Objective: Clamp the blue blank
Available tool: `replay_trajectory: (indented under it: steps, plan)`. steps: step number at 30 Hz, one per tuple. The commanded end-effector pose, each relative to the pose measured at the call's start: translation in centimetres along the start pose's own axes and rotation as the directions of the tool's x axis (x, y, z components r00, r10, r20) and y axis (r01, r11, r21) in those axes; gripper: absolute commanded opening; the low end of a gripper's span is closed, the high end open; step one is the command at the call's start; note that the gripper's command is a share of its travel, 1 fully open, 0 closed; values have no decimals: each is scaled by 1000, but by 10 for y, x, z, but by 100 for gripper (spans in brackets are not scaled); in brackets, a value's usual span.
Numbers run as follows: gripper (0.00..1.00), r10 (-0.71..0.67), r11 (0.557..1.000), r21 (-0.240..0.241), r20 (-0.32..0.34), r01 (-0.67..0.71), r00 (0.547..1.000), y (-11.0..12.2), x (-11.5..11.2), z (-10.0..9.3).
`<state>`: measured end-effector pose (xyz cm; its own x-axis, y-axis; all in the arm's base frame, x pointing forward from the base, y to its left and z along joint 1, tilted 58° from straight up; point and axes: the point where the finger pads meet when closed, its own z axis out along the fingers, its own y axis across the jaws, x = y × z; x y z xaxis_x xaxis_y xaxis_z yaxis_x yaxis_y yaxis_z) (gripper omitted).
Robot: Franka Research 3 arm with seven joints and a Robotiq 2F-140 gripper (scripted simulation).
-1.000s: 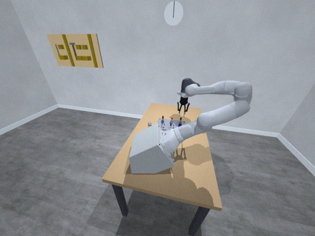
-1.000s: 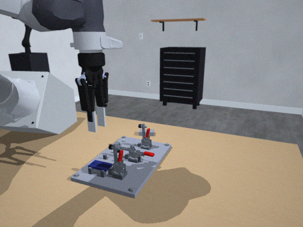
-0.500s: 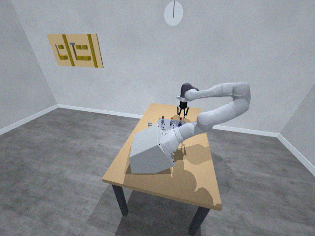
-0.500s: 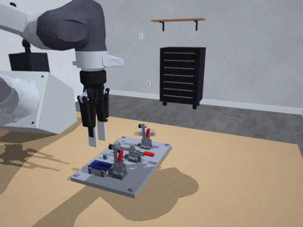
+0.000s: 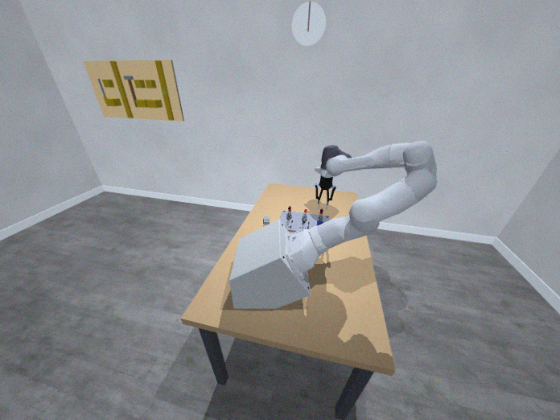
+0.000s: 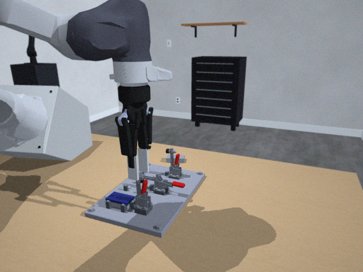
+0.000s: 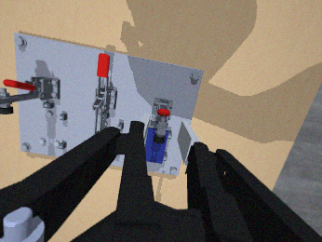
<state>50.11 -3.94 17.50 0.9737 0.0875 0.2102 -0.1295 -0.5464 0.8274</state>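
Pale grey walls and a dark plank floor surround a light wooden table [image 5: 253, 253] [image 6: 278, 205] [image 7: 233, 28], where a grey fixture plate [image 5: 296, 220] [image 6: 187, 187] [image 7: 84, 60] lies. On it, in the nest at one end, sits the blank [image 5: 319, 223] [image 6: 120, 198] [image 7: 155, 149], a rectangular block with a deep blue top and paler sides. Beside it, its clamp [image 6: 143, 201] [image 7: 161, 122] has a red handle standing up. Off the plate, the finished part [image 5: 266, 220] [image 6: 181, 158] is a small grey block on the table; its slot is too small to tell. Brands, labels or writing cannot be read. Above the plate, the gripper [image 5: 323, 207] [image 6: 138, 172] [image 7: 164, 127] is partly open, its fingers moderately apart, holding nothing.

The gripper [image 5: 322, 207] [image 6: 138, 173] [image 7: 164, 127] has come down closer to the blue blank [image 6: 120, 198] [image 7: 155, 150].
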Motion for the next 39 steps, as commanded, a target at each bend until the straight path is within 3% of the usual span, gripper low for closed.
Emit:
replay_trajectory:
  steps: [1,11,22,39]
  plan:
    - [28,-36,999,9,2,36,999,-3,11,0]
    - [28,-36,999,9,2,36,999,-3,12,2]
    - [28,-36,999,9,2,36,999,-3,12,19]
    - [28,-36,999,9,2,36,999,-3,12,22]
